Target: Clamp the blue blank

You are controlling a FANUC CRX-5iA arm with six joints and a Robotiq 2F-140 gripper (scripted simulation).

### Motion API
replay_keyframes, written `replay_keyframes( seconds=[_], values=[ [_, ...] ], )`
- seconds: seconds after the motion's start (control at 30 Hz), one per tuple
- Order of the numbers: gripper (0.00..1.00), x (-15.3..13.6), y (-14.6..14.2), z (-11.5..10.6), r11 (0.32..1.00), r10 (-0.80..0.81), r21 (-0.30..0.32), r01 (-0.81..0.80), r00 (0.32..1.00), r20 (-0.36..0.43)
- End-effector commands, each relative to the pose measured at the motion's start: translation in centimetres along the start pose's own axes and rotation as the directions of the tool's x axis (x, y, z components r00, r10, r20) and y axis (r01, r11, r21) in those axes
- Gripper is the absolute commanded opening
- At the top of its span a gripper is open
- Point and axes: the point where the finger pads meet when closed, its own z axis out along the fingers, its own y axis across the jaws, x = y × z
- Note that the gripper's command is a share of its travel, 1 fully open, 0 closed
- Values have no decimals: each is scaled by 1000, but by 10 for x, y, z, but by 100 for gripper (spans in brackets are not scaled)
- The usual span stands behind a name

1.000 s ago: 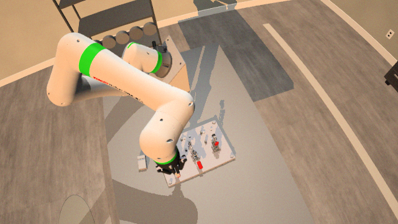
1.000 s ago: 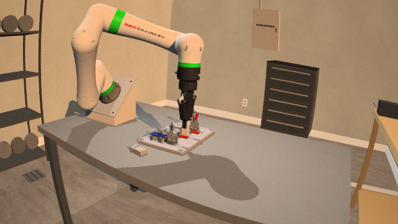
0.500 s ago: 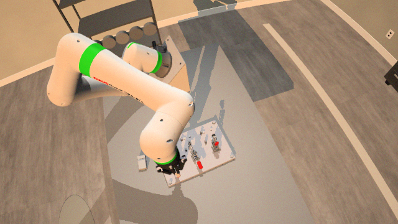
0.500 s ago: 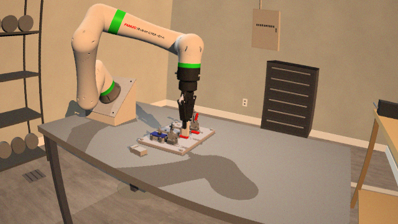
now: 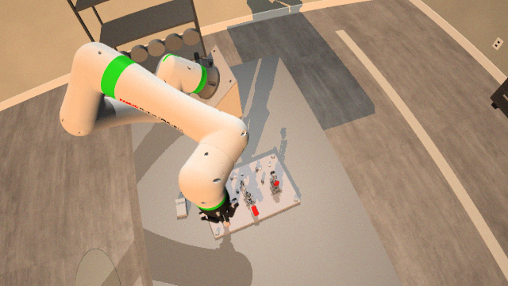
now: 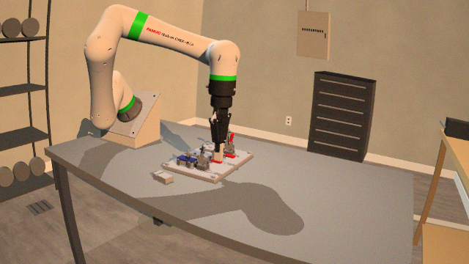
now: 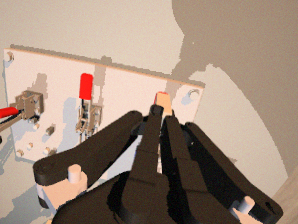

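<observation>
One blue blank (image 6: 186, 158) lies flat at the fixture plate's (image 6: 220, 175) left end, long axis across it. Beside it the gripper (image 6: 218, 149) points straight down, fingers closed on nothing.

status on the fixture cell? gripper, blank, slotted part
Gripper shut, empty, fingertips down at a red clamp handle. Blue blank on the fixture plate; clamp lock unclear. Finished part flat on the table, beside the plate. Nothing in the way.

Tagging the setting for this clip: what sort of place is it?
Probably a small machine-shop or workshop room: a fixture plate with red-handled toggle clamps on a grey table, a shelf rack holding round bar stock, and a dark drawer cabinet by the wall.
</observation>
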Motion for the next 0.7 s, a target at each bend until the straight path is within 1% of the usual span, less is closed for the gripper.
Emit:
replay_keyframes(
  seconds=[0.0, 0.67],
  values=[
    [0, 0, 0, 0, 1000, 0, 0, 0, 1000, 0],
    [0, 0, 0, 2, 1000, 0, 0, 0, 1000, 0]
  ],
)
